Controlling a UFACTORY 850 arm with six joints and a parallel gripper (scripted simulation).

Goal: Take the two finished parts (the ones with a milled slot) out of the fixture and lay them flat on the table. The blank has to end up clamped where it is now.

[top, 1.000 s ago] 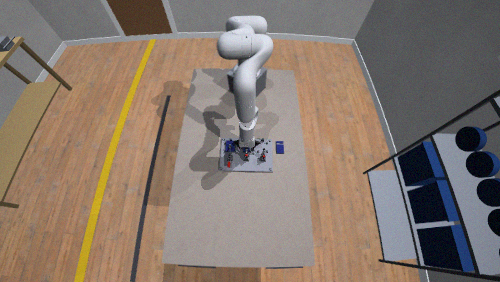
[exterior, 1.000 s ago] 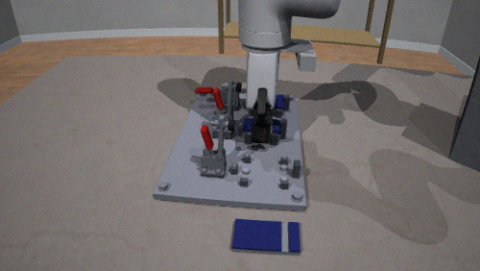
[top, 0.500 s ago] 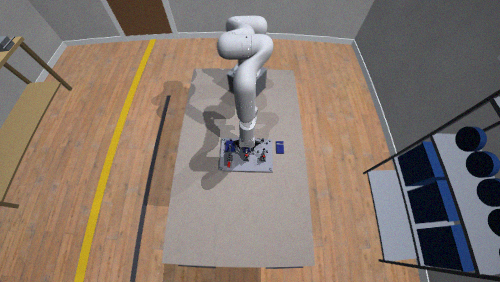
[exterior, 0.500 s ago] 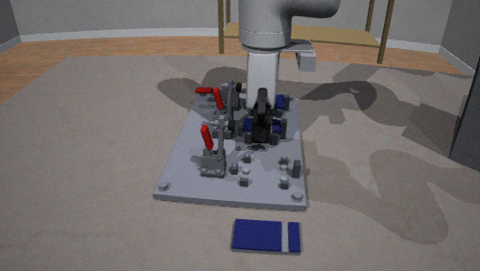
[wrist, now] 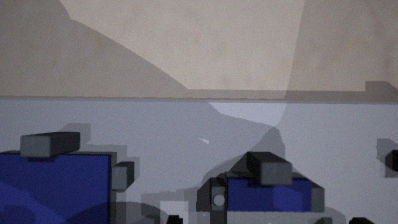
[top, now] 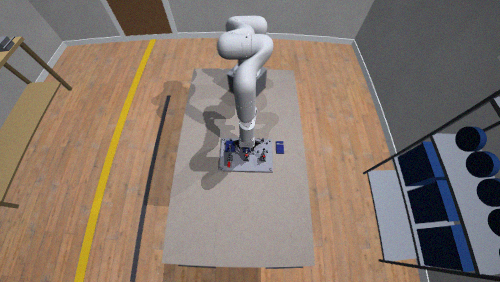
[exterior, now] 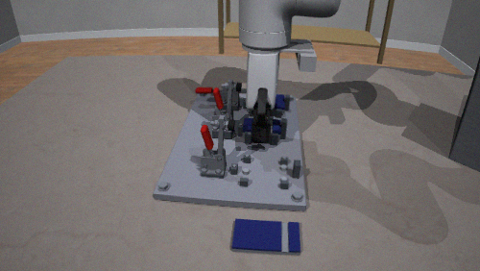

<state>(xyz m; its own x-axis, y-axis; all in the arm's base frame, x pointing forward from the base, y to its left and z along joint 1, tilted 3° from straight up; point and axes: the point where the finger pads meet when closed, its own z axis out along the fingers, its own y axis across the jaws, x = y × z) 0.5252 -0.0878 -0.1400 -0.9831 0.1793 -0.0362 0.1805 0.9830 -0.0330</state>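
Observation:
The grey fixture plate (top: 265,167) (exterior: 192,183) (wrist: 165,130) lies on the table and carries toggle clamps with red handles (exterior: 206,136) (exterior: 218,98). One blue part with a pale milled slot (exterior: 266,235) (top: 280,147) lies flat on the table beside the plate. My gripper (exterior: 261,131) (top: 246,152) is open and is lowered over the middle station, its fingers on either side of a blue part (exterior: 248,125). Another blue part (exterior: 280,101) (top: 229,145) sits in the far station. The wrist view shows two blue parts (wrist: 55,180) (wrist: 270,195) among grey stops; the fingertips are hidden there.
The nearest station on the plate holds only grey pins and stops (exterior: 245,170); its clamp handle stands upright. A shelf rack with blue bins (top: 440,200) stands to one side of the table and a wooden bench (top: 20,125) to the other.

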